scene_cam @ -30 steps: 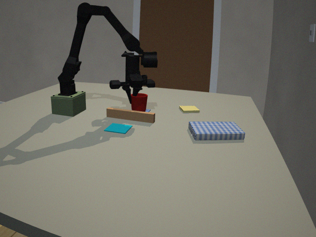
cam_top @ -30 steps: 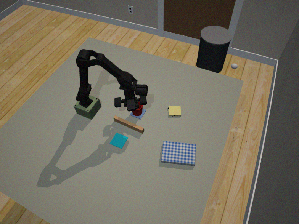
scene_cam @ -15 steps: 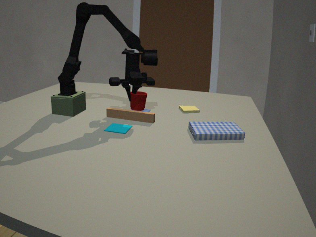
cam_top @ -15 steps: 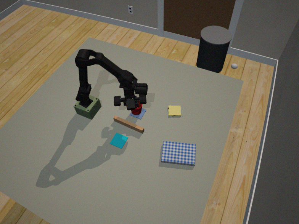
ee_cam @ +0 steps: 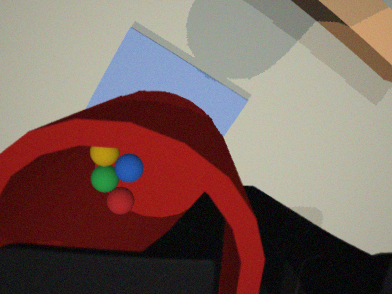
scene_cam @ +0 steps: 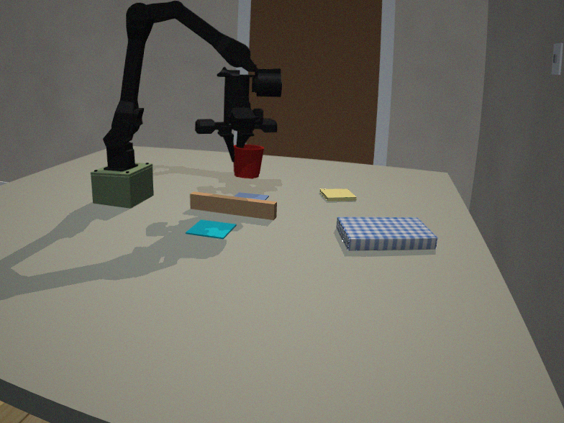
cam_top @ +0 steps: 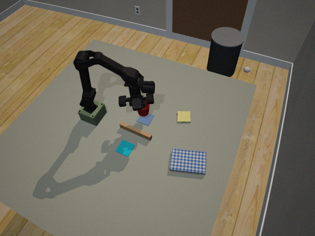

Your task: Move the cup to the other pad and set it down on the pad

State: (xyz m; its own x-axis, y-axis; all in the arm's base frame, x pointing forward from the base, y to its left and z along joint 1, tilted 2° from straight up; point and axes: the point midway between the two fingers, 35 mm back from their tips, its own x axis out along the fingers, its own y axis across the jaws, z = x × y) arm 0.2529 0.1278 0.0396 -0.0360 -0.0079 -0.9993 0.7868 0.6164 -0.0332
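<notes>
My gripper is shut on the rim of the red cup and holds it upright in the air, clear of the table. The cup also shows in the top view and in the wrist view. Several coloured marbles lie inside it. The light blue pad lies on the table right under the cup; it also shows in the wrist view and, half hidden by the bar, in the exterior view. The teal pad lies on the near side of the wooden bar.
A wooden bar lies between the two pads. A yellow square block and a blue checkered box lie to the right. The arm's green base stands to the left. A dark bin stands off the mat.
</notes>
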